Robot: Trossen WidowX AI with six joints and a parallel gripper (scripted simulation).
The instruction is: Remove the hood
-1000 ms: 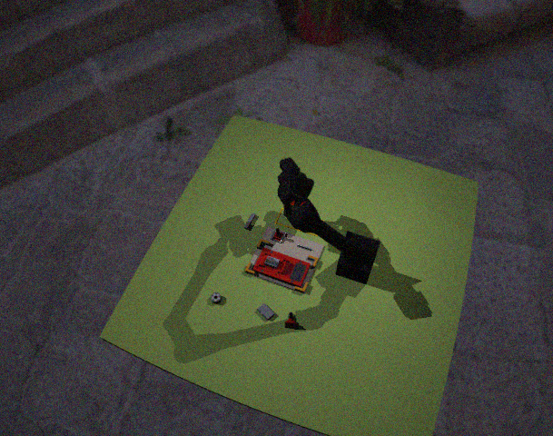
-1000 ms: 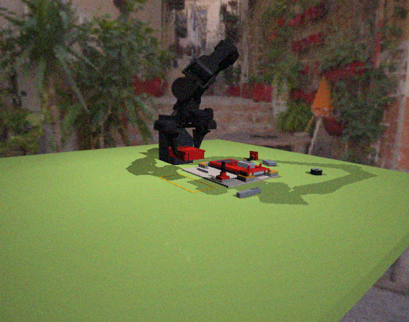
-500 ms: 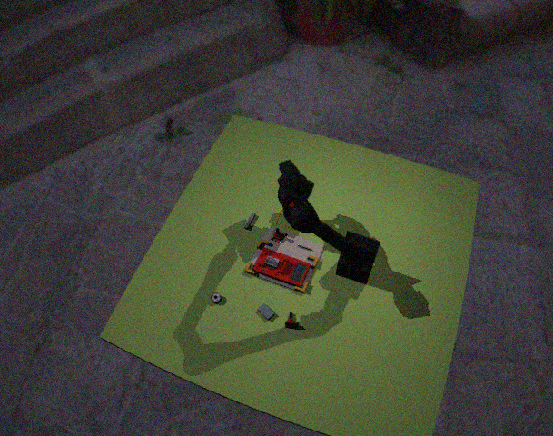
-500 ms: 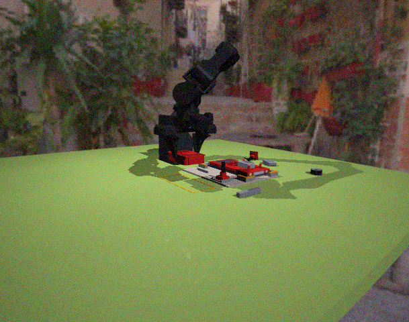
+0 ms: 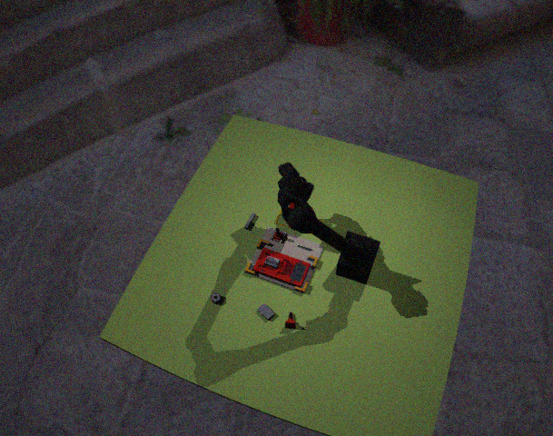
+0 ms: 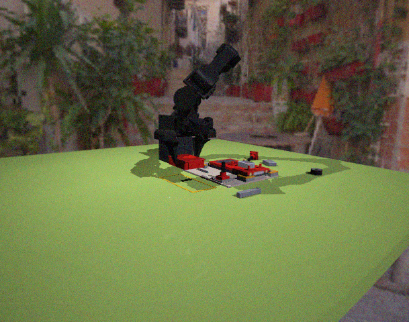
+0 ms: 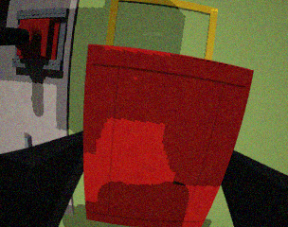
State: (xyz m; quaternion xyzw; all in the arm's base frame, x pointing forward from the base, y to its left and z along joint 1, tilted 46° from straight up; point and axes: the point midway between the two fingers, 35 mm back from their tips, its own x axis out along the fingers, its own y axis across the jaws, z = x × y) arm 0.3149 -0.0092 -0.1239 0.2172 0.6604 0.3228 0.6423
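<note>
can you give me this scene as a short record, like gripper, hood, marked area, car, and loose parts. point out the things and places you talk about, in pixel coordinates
gripper: shut on the hood, fingers on either side
hood [image 6: 191,162] [image 7: 135,99]: red, off the car, held
marked area [image 6: 178,186] [image 7: 213,28]: yellow outline, no hood set down in it
car [image 5: 281,267] [image 6: 232,167]: red, on a grey-white board [image 5: 307,248] [image 6: 201,172]
loose parts: black wheel [image 5: 215,298] [image 6: 315,171], grey bar [image 5: 251,221] [image 6: 248,192], grey block [image 5: 266,312] [image 6: 268,162]
task state: hood not yet released

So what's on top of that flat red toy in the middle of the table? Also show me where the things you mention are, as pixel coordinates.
A small grey block [image 5: 271,262] [image 6: 246,164] sits on the red toy [image 5: 277,272] [image 6: 228,166]. Whatever lies directly beneath the block is covered and can't be seen.
</note>
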